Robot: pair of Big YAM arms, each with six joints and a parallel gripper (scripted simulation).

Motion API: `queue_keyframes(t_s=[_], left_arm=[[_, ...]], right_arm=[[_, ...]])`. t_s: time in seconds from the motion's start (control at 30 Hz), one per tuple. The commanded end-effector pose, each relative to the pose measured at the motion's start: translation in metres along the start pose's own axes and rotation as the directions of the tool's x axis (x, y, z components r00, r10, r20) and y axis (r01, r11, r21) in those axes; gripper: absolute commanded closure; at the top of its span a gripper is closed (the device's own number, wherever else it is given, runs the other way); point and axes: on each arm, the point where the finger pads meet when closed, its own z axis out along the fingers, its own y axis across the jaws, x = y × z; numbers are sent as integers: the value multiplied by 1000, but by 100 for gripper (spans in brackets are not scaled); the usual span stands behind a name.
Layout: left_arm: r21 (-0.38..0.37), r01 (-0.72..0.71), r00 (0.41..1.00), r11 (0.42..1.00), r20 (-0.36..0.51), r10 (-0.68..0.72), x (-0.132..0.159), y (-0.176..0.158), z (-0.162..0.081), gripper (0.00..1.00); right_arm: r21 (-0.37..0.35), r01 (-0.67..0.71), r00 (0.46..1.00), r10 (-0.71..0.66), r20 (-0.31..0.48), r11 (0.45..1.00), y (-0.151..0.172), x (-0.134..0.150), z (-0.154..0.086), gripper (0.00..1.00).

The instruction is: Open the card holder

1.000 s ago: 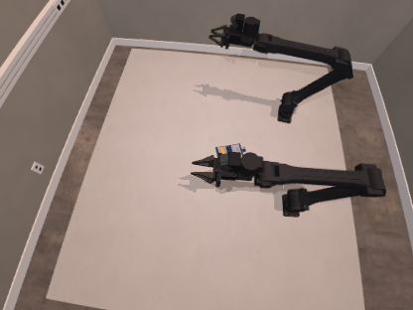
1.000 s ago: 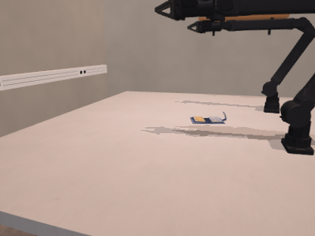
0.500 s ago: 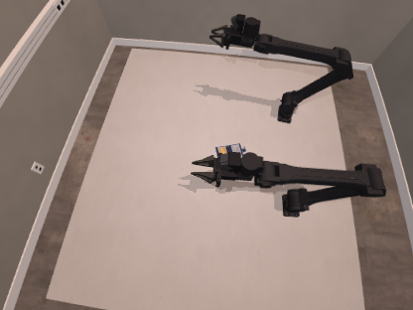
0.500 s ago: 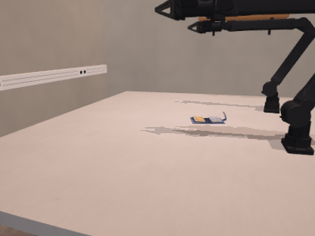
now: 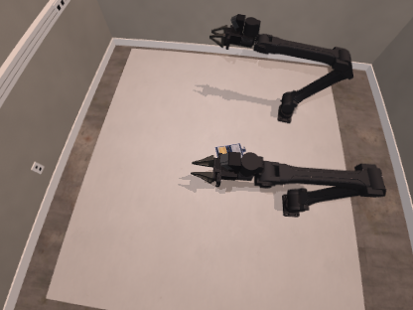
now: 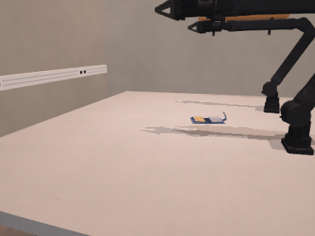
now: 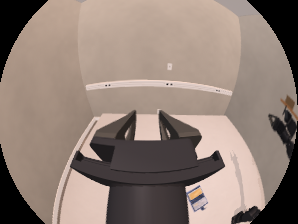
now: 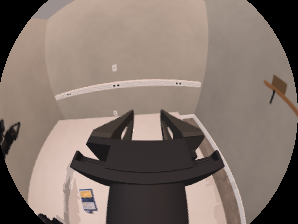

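Note:
The card holder (image 6: 208,119) is blue with a yellow and a grey panel and lies opened flat on the table. In the top view it (image 5: 229,148) is partly hidden behind the left arm's wrist. My left gripper (image 5: 203,169) hovers high above the table just past the holder, fingers apart and empty; it also shows in the exterior view (image 6: 163,9). The holder sits low to the right in the left wrist view (image 7: 196,197). My right gripper (image 5: 218,36) is raised over the table's far edge, fingers apart and empty. The holder sits low to the left in the right wrist view (image 8: 88,199).
A raised white rim (image 5: 94,84) runs around the table. The two arm bases (image 5: 294,203) (image 5: 285,115) stand on one side of the mat. A white wall rail (image 6: 53,76) runs along the wall.

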Motion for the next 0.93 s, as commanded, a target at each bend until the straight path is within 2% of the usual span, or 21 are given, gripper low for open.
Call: queue_keyframes(t_s=[0.0,0.4,0.43,0.47,0.9], left_arm=[[11,-4,1000,1000,18,4,-10,-7,2,64],[12,-8,1000,1000,25,7,-13,-7,3,64],[12,-8,1000,1000,25,7,-13,-7,3,64],[12,-8,1000,1000,26,8,-13,-7,3,64],[12,-10,999,1000,36,9,-18,-7,3,64]], right_arm=[[-2,10,1000,-10,20,1000,0,-9,-5,57],[0,10,1000,-10,5,1000,-1,-1,-6,57],[-1,5,999,-5,49,1000,0,-27,-5,57],[1,10,999,-11,53,1000,-1,-31,-6,57],[2,10,998,-11,66,1000,-2,-43,0,57]])
